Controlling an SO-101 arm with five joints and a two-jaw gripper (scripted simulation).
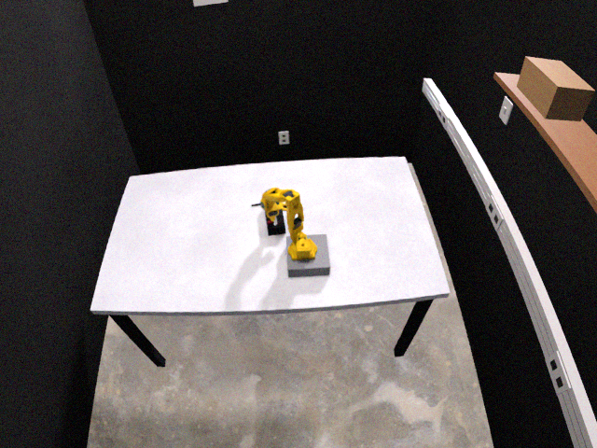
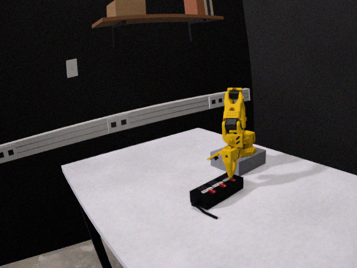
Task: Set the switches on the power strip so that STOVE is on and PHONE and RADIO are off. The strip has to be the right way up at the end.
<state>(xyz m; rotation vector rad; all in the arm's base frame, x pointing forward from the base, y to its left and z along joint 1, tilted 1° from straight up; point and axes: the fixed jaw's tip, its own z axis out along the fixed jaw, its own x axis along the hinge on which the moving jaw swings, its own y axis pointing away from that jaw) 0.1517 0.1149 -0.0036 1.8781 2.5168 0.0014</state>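
Standing on its grey base block (image 2: 250,162), our yellow arm (image 2: 234,124) is rising from the shoulder and folding sharply down, so we are pointing the gripper (image 2: 230,175) almost straight at the power strip (image 2: 216,191). We are keeping the jaws pressed together with nothing between them, and the tip is sitting at the red switch (image 2: 232,180) nearest the base block; whether it is actually touching, we cannot tell. The power strip is lying flat, switches facing up, on the white table (image 2: 149,184) just beside the base block, with its black cord (image 2: 206,212) trailing off the far end. In the top view the arm (image 1: 289,217) is covering most of the power strip (image 1: 275,227). We are finding the labels too small to read, and the rocker positions too blurred to judge
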